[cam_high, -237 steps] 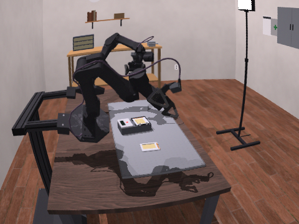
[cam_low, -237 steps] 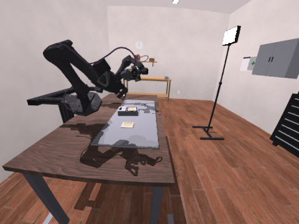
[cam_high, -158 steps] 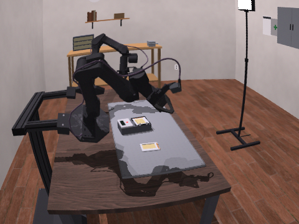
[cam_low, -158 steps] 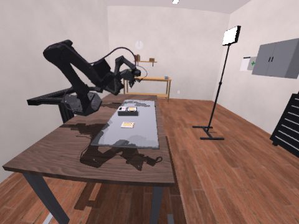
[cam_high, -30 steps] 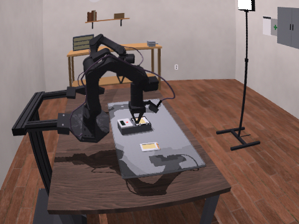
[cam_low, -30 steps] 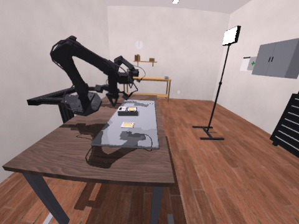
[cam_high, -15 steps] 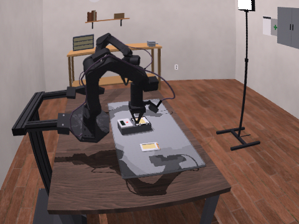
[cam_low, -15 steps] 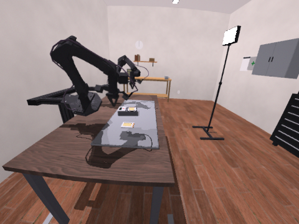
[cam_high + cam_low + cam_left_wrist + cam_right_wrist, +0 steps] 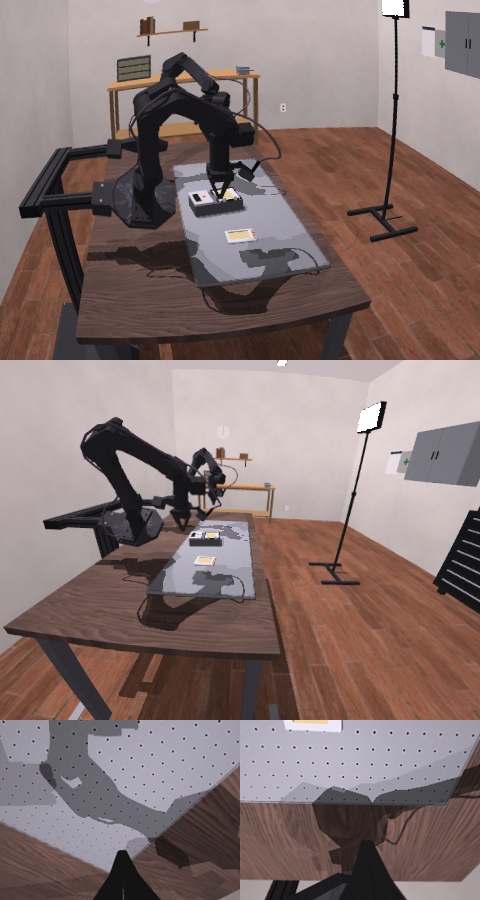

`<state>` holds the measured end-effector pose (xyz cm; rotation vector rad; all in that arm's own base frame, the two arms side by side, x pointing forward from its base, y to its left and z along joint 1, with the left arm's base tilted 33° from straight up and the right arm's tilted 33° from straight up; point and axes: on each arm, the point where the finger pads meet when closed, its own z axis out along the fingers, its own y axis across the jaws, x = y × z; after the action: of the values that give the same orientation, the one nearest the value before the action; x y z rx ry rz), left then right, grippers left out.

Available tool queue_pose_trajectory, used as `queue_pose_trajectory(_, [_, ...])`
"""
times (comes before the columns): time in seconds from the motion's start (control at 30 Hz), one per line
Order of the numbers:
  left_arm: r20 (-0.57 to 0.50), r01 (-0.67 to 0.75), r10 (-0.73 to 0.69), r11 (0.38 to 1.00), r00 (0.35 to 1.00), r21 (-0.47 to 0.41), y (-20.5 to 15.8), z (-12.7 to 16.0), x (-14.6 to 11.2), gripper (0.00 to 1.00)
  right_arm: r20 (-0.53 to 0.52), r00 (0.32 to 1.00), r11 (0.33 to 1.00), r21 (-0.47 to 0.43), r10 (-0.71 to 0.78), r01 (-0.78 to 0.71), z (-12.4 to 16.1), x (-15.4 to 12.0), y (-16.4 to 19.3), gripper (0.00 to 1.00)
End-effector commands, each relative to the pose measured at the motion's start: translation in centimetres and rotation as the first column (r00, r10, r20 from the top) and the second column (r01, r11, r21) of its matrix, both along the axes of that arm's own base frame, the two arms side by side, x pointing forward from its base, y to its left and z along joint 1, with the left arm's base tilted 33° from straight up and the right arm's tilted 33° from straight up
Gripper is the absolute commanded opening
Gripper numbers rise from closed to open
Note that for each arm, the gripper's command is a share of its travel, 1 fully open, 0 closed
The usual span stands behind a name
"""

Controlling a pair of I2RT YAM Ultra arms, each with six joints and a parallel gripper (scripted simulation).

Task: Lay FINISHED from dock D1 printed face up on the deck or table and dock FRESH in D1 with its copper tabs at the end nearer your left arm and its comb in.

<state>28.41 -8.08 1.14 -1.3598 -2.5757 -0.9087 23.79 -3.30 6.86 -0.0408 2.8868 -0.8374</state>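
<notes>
Your right end effector is clenched on nothing, apart from the dock. Your left end effector is also closed and empty. You have one cassette in the dock and a second cassette flat on the grey deck, which rests on the tabletop. Their labels are too small to read.

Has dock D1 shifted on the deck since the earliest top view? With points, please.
No. D1 (image 9: 216, 207) (image 9: 205, 542) sits in the same place against the edges of the deck (image 9: 275, 232) (image 9: 235, 557) (image 9: 159, 768) (image 9: 413, 755), no visible shift either way.
</notes>
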Motion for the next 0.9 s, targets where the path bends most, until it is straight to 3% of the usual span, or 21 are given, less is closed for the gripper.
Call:
queue_pose_trajectory(0.0, [-0.019, 0.101, -0.101, 0.995, 0.995, 0.012, -1.3, -0.2, 1.1, 0.00, 0.017, 1.000, 1.000, 0.010, 0.010, -0.011, 0.4, -0.3, 0.4, 0.00])
queue_pose_trajectory(0.23, [-0.132, 0.299, -0.290, 0.953, 0.948, 0.054, -4.0, -2.1, 1.3, 0.00, 0.017, 1.000, 1.000, 0.010, 0.010, -0.011, 0.4, -0.3, 0.4, 0.00])
queue_pose_trajectory(0.5, [-0.266, 0.513, -0.478, 0.855, 0.837, 0.077, -6.8, -4.4, 1.2, 0.00, 0.017, 1.000, 1.000, 0.010, 0.010, -0.011, 0.4, -0.3, 0.4, 0.00])
queue_pose_trajectory(0.57, [-0.266, 0.513, -0.478, 0.855, 0.837, 0.077, -6.8, -4.4, 1.2, 0.00, 0.017, 1.000, 1.000, 0.010, 0.010, -0.011, 0.4, -0.3, 0.4, 0.00])
queue_pose_trajectory(0.87, [-0.417, 0.720, -0.635, 0.690, 0.651, 0.073, -10.1, -7.5, 0.4, 0.00, 0.017, 1.000, 1.000, 0.010, 0.010, -0.011, 0.4, -0.3, 0.4, 0.00])
